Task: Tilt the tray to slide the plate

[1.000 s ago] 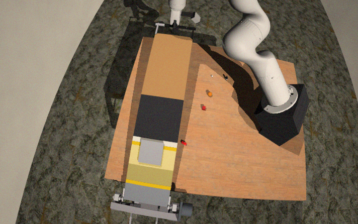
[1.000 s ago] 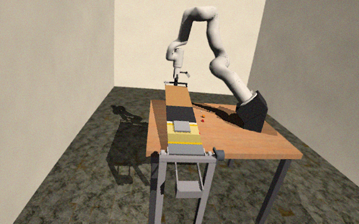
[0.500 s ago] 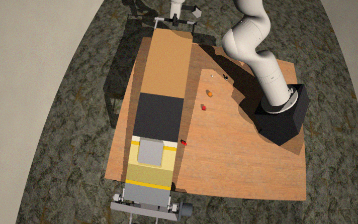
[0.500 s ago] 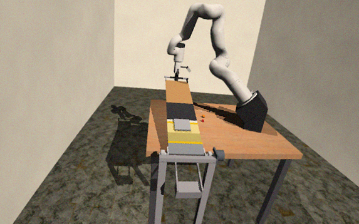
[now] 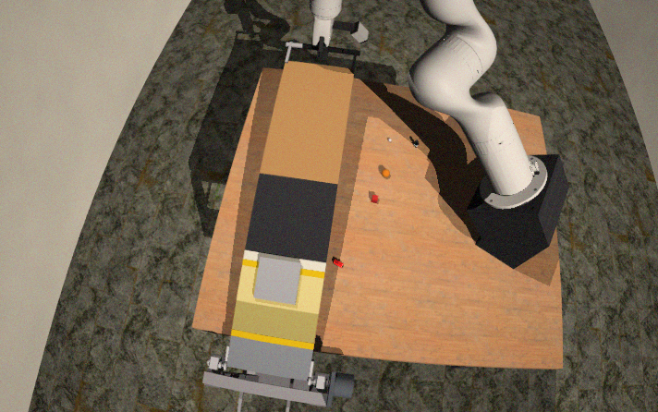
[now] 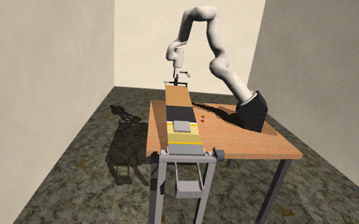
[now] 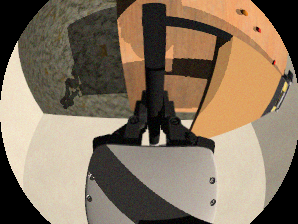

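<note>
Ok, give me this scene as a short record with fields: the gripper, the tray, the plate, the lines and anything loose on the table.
gripper: gripper shut on the tray handle
tray: long tray, handle end raised, far end at the grey stand
plate: grey plate flat on the bed, overlapping the upper yellow line
lower line: lower yellow line uncovered
table: wooden table with an orange ball and a red block
</note>
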